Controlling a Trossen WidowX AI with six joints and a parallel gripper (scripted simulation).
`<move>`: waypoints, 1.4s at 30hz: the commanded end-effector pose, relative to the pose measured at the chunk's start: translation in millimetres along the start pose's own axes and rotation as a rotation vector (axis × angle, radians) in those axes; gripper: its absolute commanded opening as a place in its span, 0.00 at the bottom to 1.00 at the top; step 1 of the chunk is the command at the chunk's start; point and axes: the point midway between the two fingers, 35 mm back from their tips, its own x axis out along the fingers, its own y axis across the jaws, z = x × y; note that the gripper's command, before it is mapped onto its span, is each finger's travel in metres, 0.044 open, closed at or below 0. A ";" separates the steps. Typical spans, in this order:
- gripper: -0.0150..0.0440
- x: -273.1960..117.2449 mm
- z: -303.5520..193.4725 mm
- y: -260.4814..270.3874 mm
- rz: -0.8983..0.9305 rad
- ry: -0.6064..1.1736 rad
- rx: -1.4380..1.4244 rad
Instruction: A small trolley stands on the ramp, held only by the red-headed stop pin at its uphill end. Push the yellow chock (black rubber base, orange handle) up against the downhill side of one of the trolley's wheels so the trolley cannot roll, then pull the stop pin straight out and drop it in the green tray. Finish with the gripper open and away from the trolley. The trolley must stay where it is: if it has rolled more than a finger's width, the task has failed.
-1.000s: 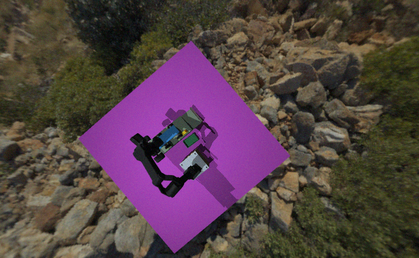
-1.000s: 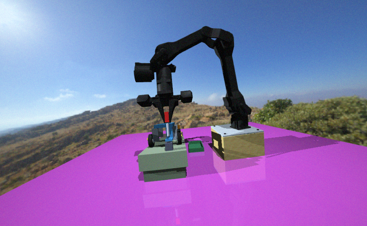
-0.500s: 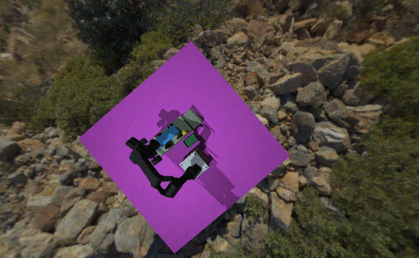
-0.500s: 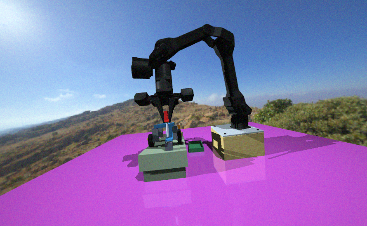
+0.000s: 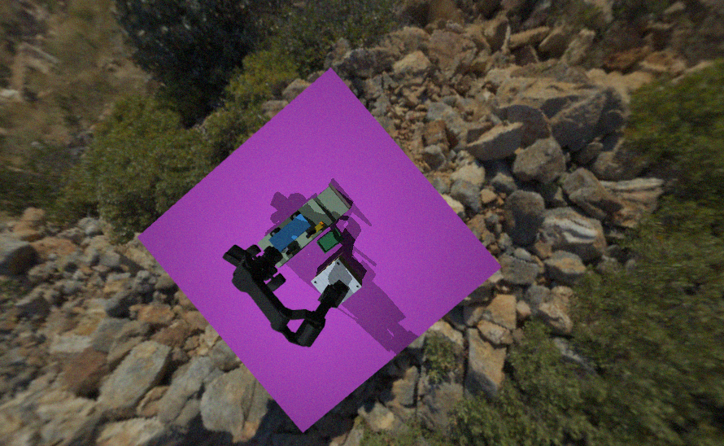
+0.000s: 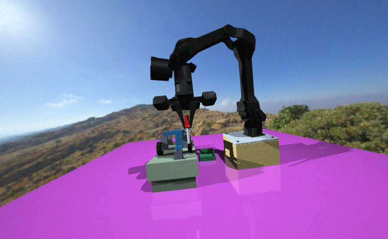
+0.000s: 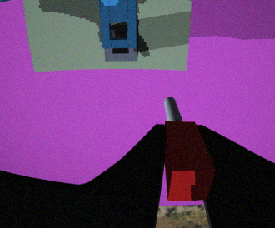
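No text, label, brand, number or sign can be read in any of the views.
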 end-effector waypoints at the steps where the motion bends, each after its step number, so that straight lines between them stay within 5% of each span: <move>1: 0.25 1.1 0.1 -13.6 0.000 -0.003 0.005; 17: 0.25 2.6 5.4 -48.9 -0.003 -0.004 0.006; 42: 0.25 -10.6 97.2 -44.9 -0.003 -0.013 0.005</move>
